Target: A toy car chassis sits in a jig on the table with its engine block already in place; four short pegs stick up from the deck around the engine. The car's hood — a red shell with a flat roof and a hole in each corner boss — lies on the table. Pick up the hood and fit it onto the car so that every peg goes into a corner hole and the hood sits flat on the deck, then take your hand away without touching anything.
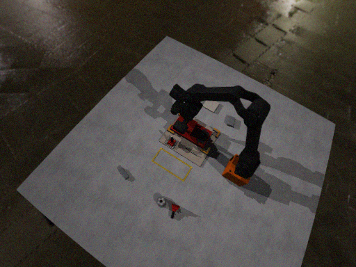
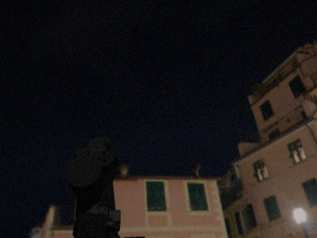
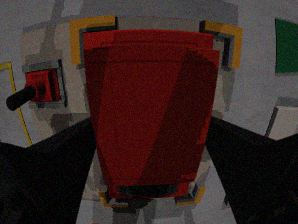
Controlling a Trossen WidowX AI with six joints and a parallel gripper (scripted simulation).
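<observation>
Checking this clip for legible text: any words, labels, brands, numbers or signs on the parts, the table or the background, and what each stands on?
No readable text in any view.
Red toy car hood shell, held in the gripper: plain, no marking.
White jig plate: coloured patches only, no lettering.
Pink building facade in the exterior view: windows only, no signs.
</observation>
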